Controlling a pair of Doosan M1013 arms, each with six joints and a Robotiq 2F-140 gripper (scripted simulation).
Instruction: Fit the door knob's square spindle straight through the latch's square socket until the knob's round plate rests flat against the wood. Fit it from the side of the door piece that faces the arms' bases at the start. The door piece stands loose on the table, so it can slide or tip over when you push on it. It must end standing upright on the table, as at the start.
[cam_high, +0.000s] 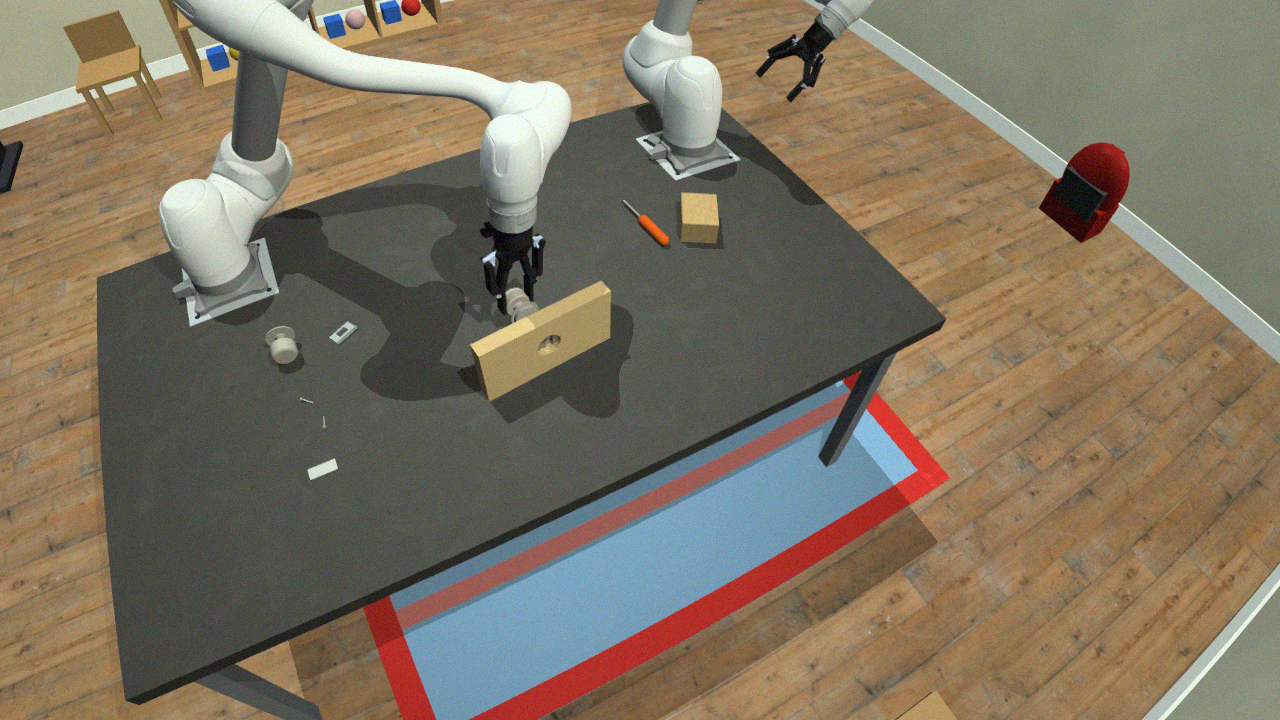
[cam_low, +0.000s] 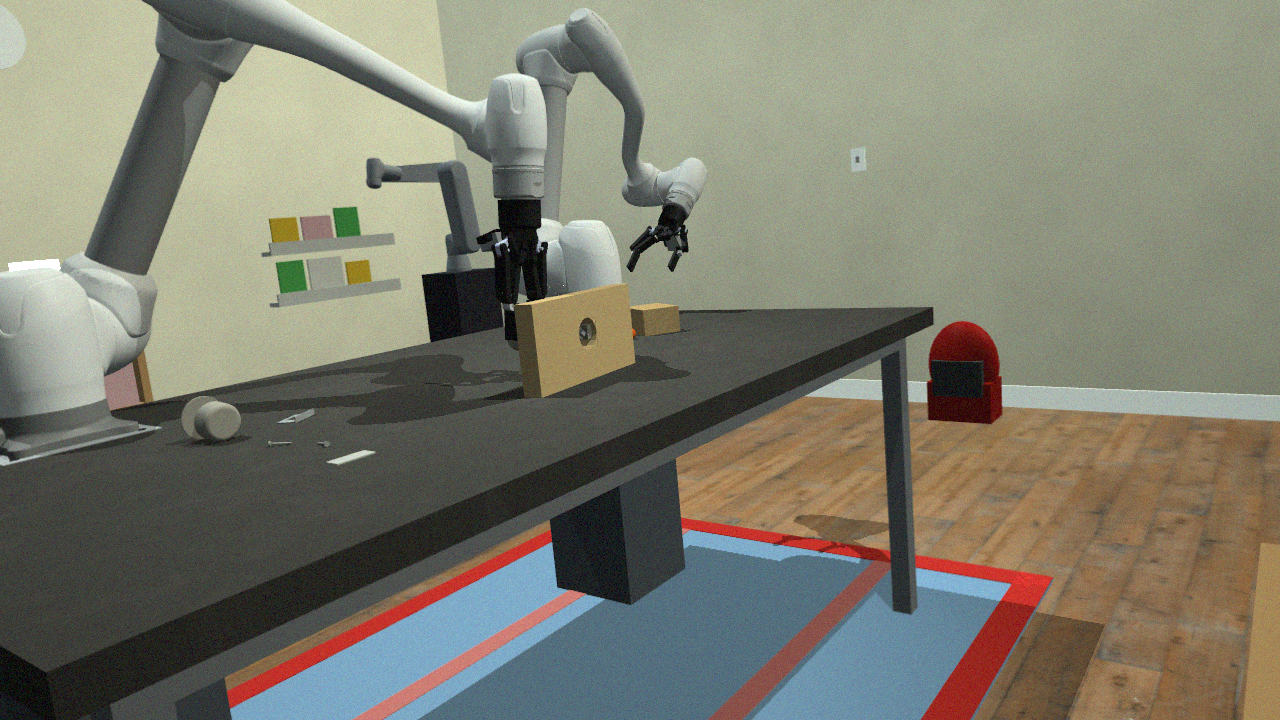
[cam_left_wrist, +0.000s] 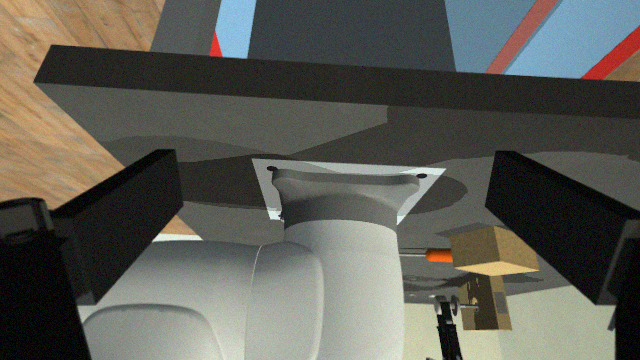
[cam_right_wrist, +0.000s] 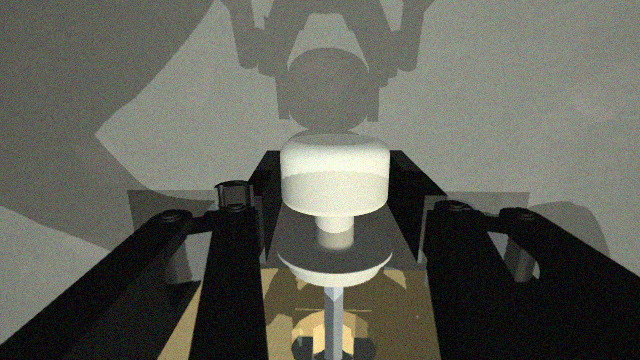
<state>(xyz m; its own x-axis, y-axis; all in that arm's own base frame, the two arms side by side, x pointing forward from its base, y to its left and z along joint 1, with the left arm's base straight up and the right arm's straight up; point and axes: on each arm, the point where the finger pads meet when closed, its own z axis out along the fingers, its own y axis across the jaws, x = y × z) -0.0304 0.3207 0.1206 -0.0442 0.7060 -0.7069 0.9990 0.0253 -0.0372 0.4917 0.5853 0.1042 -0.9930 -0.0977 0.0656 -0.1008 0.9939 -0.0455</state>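
Note:
The wooden door piece (cam_high: 581, 324) (cam_low: 553, 353) (cam_left_wrist: 501, 321) (cam_right_wrist: 402, 305) stands upright on the table, its latch (cam_high: 549, 343) (cam_low: 587, 333) inside the round hole. My right gripper (cam_high: 515, 302) (cam_right_wrist: 333, 174) is shut on the knob (cam_right_wrist: 335, 177) (cam_left_wrist: 440, 300), on the door piece's side facing the arm bases. The square spindle (cam_right_wrist: 333, 320) points at the hole, and the round plate (cam_right_wrist: 335, 260) stands off from the wood. The spindle's tip is out of the right wrist view, so I cannot tell if it is in the socket. My left gripper (cam_high: 776, 84) (cam_low: 652, 266) is open and empty, high beyond the table's edge.
A second knob (cam_high: 283, 347) (cam_low: 217, 420) lies on the table near the right arm's base, with a small metal plate (cam_high: 345, 334), two screws and a white plate (cam_high: 322, 469) (cam_low: 350, 457). An orange screwdriver (cam_high: 653, 230) and a wooden block (cam_high: 699, 217) (cam_low: 656, 318) lie near the left arm's base.

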